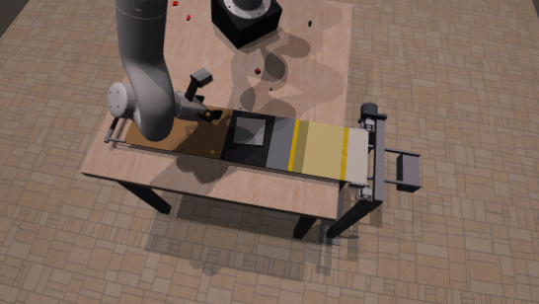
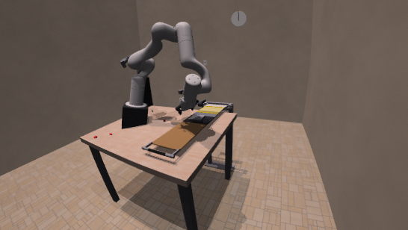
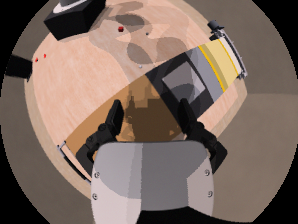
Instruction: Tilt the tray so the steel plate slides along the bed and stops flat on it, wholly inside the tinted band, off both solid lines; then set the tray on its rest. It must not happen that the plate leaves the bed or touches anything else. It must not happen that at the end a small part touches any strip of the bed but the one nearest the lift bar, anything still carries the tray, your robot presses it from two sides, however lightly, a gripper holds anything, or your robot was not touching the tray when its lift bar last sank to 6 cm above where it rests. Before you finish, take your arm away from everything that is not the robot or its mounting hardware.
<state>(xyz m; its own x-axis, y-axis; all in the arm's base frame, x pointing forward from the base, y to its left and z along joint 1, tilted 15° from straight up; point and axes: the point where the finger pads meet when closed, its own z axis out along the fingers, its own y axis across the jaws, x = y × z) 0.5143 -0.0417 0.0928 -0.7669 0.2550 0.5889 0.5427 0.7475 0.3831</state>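
The long tray (image 1: 190, 143) (image 2: 172, 139) (image 3: 87, 131) lies nearly level along the table, its bar handle (image 1: 115, 141) (image 2: 160, 152) at the brown end. The square steel plate (image 1: 249, 131) (image 3: 184, 80) lies flat on the tray's black section. A grey strip separates that section from the pale yellow tinted band (image 1: 323, 153) (image 3: 220, 57), which has a solid yellow line (image 1: 293, 148) on its near side and another line (image 1: 345, 154) on its far side. My gripper (image 1: 213, 114) (image 3: 150, 105) is open and empty above the tray's brown part, away from the handle. The tray's rest cannot be made out.
A dark crossbeam stand (image 1: 379, 163) is at the tray's far end, with a grey block (image 1: 408, 172) beyond it. The black robot base (image 1: 242, 30) (image 2: 134, 116) stands behind the tray. Small red pieces, one a red cube (image 1: 258, 71) (image 3: 121, 29), lie on the table.
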